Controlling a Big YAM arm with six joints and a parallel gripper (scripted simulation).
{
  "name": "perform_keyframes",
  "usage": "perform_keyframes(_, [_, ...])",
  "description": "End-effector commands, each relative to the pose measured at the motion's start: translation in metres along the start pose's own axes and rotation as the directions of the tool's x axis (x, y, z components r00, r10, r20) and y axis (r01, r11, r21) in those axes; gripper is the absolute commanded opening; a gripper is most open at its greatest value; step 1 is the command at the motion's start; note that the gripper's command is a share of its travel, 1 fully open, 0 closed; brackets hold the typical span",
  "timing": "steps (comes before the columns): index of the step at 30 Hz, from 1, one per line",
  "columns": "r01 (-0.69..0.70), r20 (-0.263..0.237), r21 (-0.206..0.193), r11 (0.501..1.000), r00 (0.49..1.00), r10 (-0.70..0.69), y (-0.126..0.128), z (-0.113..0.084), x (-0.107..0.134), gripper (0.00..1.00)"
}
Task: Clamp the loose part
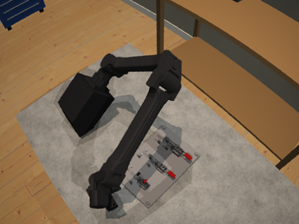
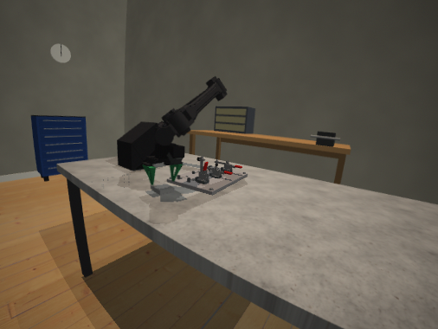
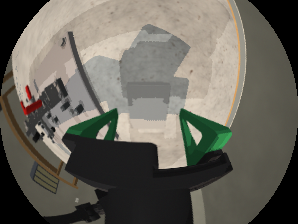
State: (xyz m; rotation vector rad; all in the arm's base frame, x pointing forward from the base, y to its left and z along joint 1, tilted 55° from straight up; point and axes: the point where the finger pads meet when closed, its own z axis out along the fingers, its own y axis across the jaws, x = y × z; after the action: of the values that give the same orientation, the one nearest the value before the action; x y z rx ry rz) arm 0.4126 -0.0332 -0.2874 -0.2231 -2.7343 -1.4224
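The loose part (image 3: 149, 91) (image 2: 163, 189) is a grey block lying on the table beside the fixture plate (image 1: 159, 192) (image 2: 217, 188). My gripper (image 3: 148, 112) (image 2: 163, 183) is open, its green fingers pointing down, low over the part, with nothing held. The arm hides the part in the top view. Three clamps stand on the plate. The nearest clamp's red handle (image 1: 145, 181) (image 2: 205, 166) stands up. The middle red handle (image 1: 171, 174) (image 2: 228, 172) and far red handle (image 1: 188, 156) (image 2: 238, 166) lie low, pointing outward. Pad layouts are too small to tell.
The fixture plate's edge and clamps lie close to one side of the gripper, on the left in the wrist view. The robot's black base (image 1: 84, 105) (image 2: 136, 146) stands behind. A wooden bench (image 1: 242, 32) (image 2: 277, 138) stands beyond the table.
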Motion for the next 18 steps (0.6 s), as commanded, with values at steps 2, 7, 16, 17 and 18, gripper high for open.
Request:
perform_keyframes(2, [-0.021,-0.025,-0.006,1.0,0.999,0.021,0.0,0.022,0.012,0.92])
perform_keyframes(7, [-0.021,-0.025,-0.006,1.0,0.999,0.021,0.0,0.028,0.013,0.92])
perform_keyframes(16, [-0.021,-0.025,-0.005,1.0,0.999,0.021,0.0,0.038,0.016,0.92])
perform_keyframes(17, [-0.026,-0.018,-0.006,1.0,0.999,0.026,-0.002,0.036,0.016,0.92])
perform_keyframes(18, [-0.027,-0.011,-0.006,1.0,1.0,0.027,-0.002,0.033,0.014,0.92])
